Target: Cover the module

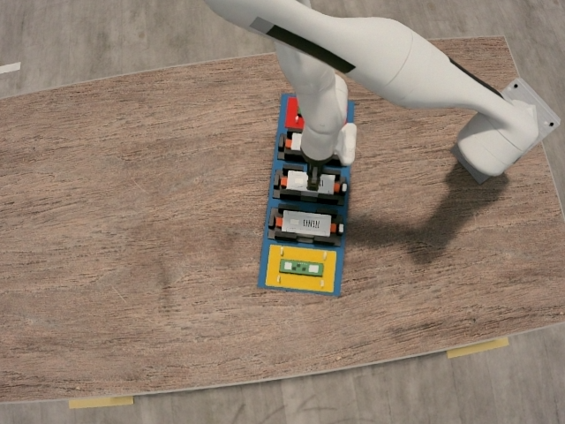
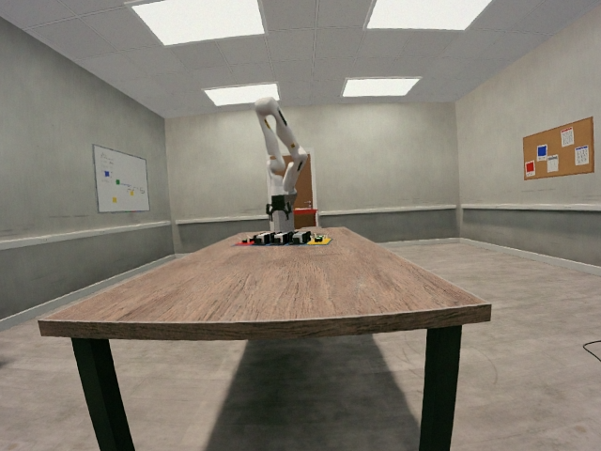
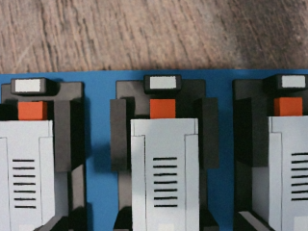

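My gripper (image 1: 312,185) (image 2: 279,216) (image 3: 166,223) is open and empty above the middle holder, its fingertips on either side of the middle cover's line and clear above it. The middle cover (image 1: 297,179) (image 3: 165,144) is light grey with dark slots and sits in its black holder. Another grey cover (image 1: 306,223) (image 3: 286,144) sits in the holder beside the yellow plate (image 1: 329,269) (image 2: 328,241). The third cover (image 1: 295,141) (image 3: 24,144), toward the red plate, is partly hidden by the arm in the top view. The green module (image 1: 301,268) lies uncovered on the yellow plate.
Black holder walls and orange blocks (image 3: 163,109) stand around the covers. Light pins (image 1: 324,255) rise near the yellow plate's corners. A red plate (image 1: 290,111) is at the far end of the blue base (image 3: 100,130), largely hidden by the arm.
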Motion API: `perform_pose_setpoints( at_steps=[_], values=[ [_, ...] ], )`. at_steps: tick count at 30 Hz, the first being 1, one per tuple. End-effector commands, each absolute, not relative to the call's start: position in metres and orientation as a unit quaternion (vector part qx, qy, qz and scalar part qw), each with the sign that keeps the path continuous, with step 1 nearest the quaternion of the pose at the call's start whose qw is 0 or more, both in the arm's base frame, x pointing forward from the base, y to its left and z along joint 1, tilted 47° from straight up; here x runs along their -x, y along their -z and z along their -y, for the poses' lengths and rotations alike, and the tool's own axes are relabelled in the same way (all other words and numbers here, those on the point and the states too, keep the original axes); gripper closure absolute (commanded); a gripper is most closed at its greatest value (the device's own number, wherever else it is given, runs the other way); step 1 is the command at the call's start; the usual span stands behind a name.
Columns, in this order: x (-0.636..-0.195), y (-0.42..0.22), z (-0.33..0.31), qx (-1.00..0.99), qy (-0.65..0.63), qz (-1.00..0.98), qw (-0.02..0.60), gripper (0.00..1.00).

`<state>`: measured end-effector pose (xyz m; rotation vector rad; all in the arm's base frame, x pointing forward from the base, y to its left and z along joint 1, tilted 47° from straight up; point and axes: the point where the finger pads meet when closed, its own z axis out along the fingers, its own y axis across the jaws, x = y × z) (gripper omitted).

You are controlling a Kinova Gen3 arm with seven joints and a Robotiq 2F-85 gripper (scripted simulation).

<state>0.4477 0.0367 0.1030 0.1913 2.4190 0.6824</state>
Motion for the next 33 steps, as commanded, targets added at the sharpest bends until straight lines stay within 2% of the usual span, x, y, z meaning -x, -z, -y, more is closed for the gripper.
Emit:
perform_pose_setpoints(
  at_steps=[1, 33],
  values=[
    [-0.4478, -0.1027, -0.0356, -0.073, -0.257, -0.914, 0.306, 0.0],
    [-0.4478, -0.1064, -0.0407, -0.073, -0.257, -0.914, 0.306, 0.0]
  ],
)
